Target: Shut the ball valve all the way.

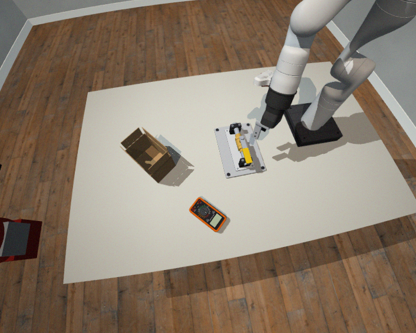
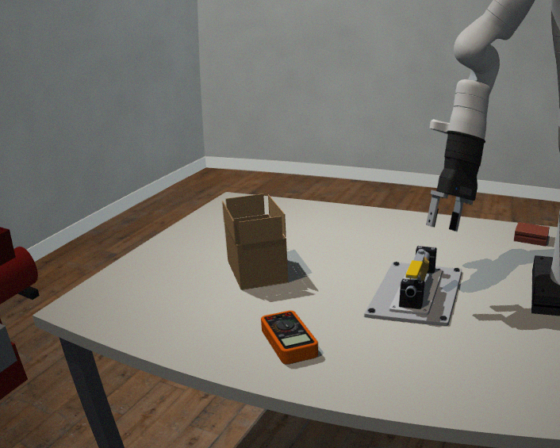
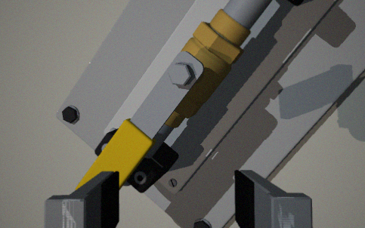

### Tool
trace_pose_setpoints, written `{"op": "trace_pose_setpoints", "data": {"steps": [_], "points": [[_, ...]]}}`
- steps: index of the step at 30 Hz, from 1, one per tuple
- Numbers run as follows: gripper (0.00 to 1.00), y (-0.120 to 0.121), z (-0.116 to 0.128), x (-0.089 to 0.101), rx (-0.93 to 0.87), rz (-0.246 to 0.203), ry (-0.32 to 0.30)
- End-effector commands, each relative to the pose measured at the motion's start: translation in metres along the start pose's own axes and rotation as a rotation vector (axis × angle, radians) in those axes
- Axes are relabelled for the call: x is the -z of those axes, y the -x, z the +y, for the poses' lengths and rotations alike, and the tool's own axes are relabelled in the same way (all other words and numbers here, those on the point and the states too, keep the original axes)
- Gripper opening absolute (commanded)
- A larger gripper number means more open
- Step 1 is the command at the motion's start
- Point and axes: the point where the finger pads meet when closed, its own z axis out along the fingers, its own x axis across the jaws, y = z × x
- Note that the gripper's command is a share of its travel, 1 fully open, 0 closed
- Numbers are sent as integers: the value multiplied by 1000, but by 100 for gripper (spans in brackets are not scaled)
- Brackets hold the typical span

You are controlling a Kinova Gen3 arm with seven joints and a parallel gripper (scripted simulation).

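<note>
Top: ball valve [image 1: 241, 148] on grey mounting plate [image 1: 223, 151], mid-table; gripper [image 1: 256, 131] above the plate's far edge; exterior: gripper [image 2: 443, 216] hangs open and empty above the valve; wrist: yellow handle [image 3: 121, 151] apparently along the pipe, near one fingertip [image 3: 93, 196].

Nothing here can be read. The orange multimeter [image 2: 289, 336] on the surface has markings around its dial and a pale display, but they are too small to make out. The cardboard box [image 2: 255, 242] shows plain brown sides with no lettering.
</note>
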Motion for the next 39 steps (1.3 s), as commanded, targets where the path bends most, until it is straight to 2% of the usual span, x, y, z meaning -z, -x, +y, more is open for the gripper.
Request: {"op": "trace_pose_setpoints", "data": {"steps": [1,39], "points": [[100,4,1,-2,-46,27,-22],[100,46,12,-16,-426,155,-169]]}}
